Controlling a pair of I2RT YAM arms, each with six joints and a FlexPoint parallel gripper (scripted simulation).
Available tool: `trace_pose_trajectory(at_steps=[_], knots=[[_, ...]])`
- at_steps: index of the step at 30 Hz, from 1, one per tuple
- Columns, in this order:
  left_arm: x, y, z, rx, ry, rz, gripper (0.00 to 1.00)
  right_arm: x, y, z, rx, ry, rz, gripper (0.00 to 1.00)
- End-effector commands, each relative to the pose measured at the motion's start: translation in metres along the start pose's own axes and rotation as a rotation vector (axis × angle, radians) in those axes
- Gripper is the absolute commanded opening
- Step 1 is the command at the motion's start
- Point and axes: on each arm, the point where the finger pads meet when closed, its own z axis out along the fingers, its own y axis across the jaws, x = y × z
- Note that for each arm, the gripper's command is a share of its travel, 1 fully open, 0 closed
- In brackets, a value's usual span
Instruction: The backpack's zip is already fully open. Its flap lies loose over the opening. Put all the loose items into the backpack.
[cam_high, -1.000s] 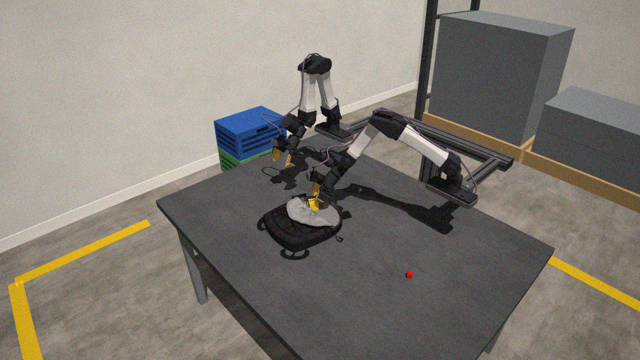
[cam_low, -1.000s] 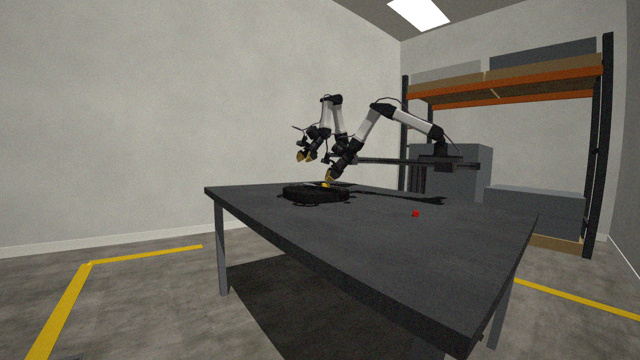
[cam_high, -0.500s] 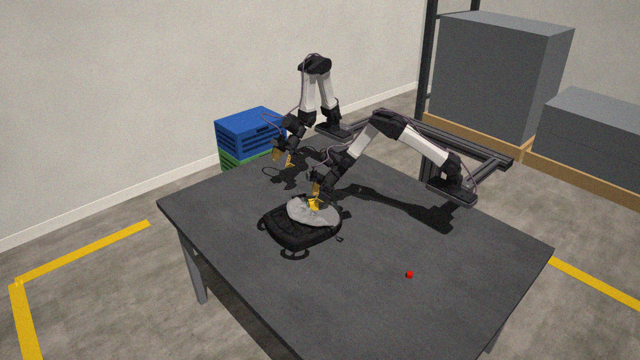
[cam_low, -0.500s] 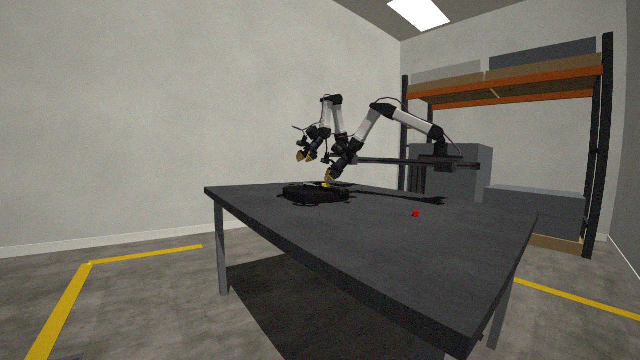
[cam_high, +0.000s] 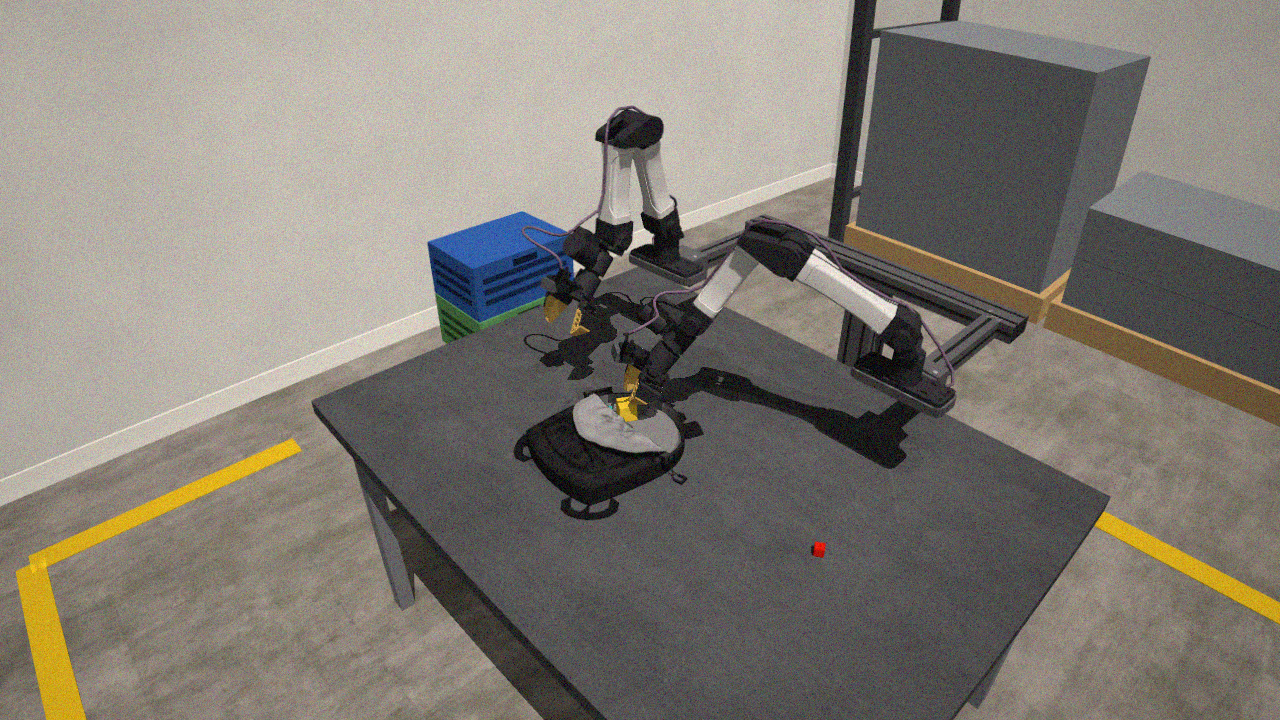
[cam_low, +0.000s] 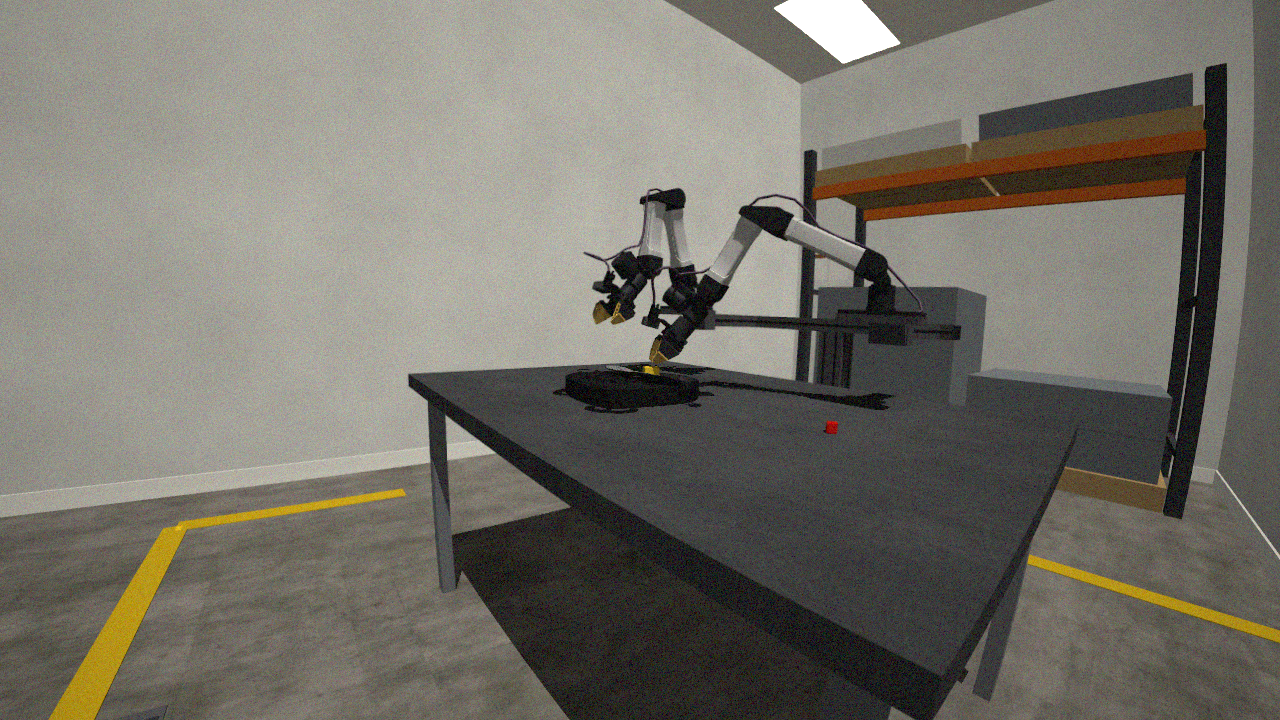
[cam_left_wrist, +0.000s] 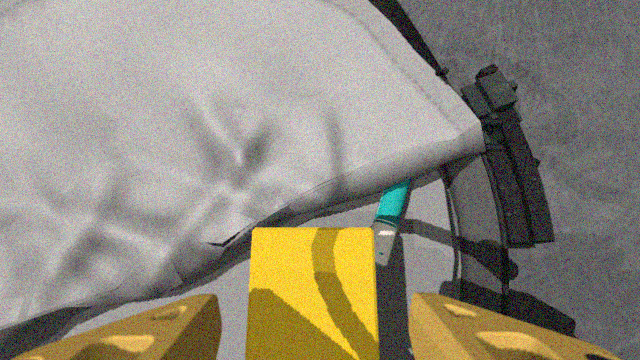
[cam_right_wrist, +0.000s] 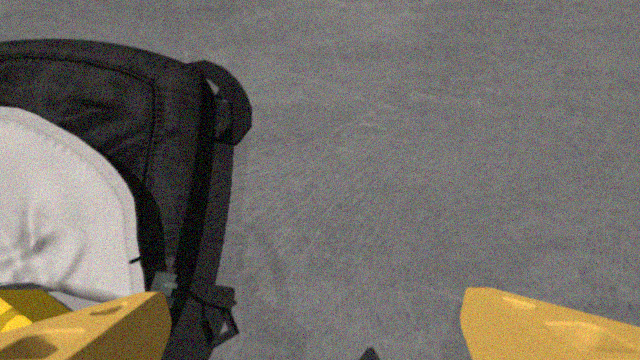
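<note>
The black backpack (cam_high: 572, 465) (cam_low: 631, 390) (cam_right_wrist: 120, 110) lies flat on the table. Its light grey flap (cam_high: 604, 428) (cam_left_wrist: 300, 75) (cam_right_wrist: 60, 200) covers part of the opening. A yellow block (cam_high: 627, 411) (cam_low: 651, 369) (cam_left_wrist: 285, 260) (cam_right_wrist: 30, 302) is in the uncovered part of the opening. A teal marker-like item (cam_left_wrist: 393, 200) lies beside it, partly under the flap. My left gripper (cam_high: 632, 386) (cam_low: 658, 354) (cam_left_wrist: 315, 309) is open just above the block, with gaps on both sides. My right gripper (cam_high: 565, 321) (cam_low: 609, 317) (cam_right_wrist: 315, 304) is open and empty above the table, beyond the backpack.
A small red cube (cam_high: 819, 549) (cam_low: 831, 428) lies on the dark table (cam_high: 716, 582) (cam_low: 760, 501), well away from the backpack. Blue and green crates (cam_high: 483, 255) stand behind the table. A buckle strap (cam_left_wrist: 520, 190) lies along the backpack's edge.
</note>
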Motion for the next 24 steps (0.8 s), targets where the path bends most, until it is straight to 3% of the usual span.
trace_pose_trajectory(at_steps=[1, 12, 13, 24], knots=[[-0.044, -0.012, -0.017, 0.039, -0.071, -0.033, 0.56, -0.012, -0.002, -0.001, -0.002, -0.034, 0.000, 0.90], [-0.044, -0.012, -0.017, 0.039, -0.071, -0.033, 0.56, -0.012, -0.002, -0.001, -0.002, -0.034, 0.000, 0.90], [-0.024, -0.005, -0.022, 0.030, -0.056, -0.026, 0.56, -0.012, -0.002, -0.001, -0.002, -0.034, 0.000, 0.90], [-0.010, -0.005, -0.056, 0.027, -0.057, -0.029, 0.56, -0.012, -0.002, -0.001, -0.002, -0.034, 0.000, 0.90]])
